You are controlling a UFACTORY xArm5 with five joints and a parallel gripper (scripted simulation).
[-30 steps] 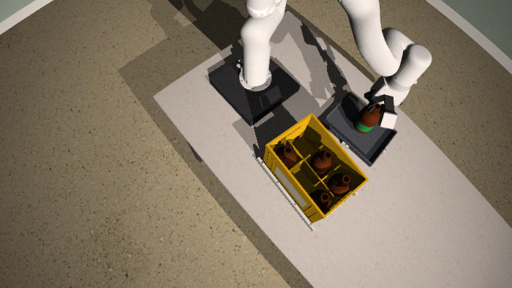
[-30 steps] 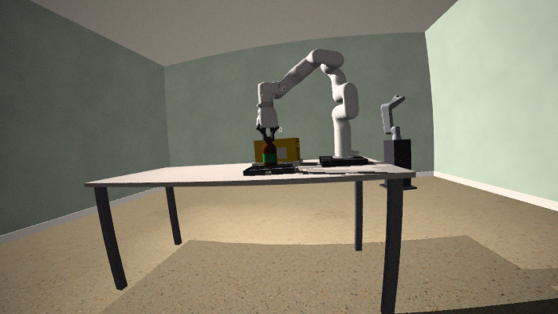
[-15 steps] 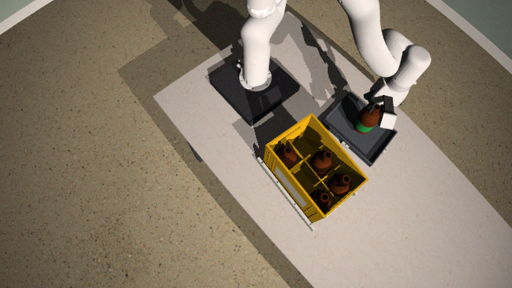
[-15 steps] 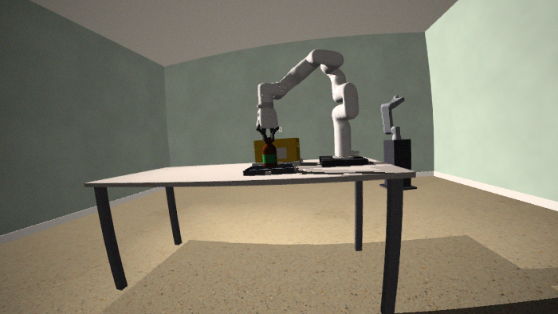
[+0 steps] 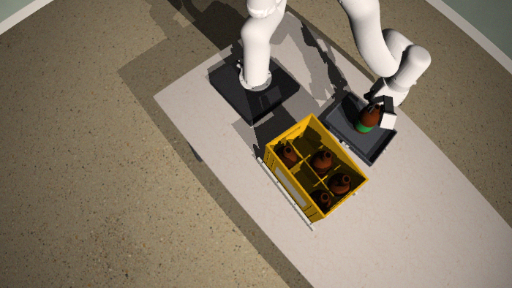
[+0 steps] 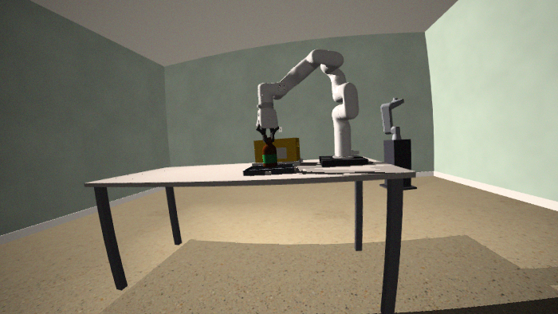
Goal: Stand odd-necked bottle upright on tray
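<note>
A brown bottle with a green label (image 5: 366, 119) stands upright on the dark grey tray (image 5: 355, 131). My gripper (image 5: 377, 106) is shut on its neck from above. In the side view the same bottle (image 6: 269, 155) rests low on the tray (image 6: 271, 170) with my gripper (image 6: 268, 138) around its neck. The yellow crate (image 5: 315, 167) sits beside the tray and holds several brown bottles, one (image 5: 287, 155) at its near-left cell and others (image 5: 322, 160) along the right row. One cell at the crate's far end is empty.
The arm's black base plate (image 5: 254, 91) stands behind the crate. A second small white device on a black stand (image 6: 395, 145) is at the table's right edge. The crate (image 6: 277, 150) shows behind the tray in the side view.
</note>
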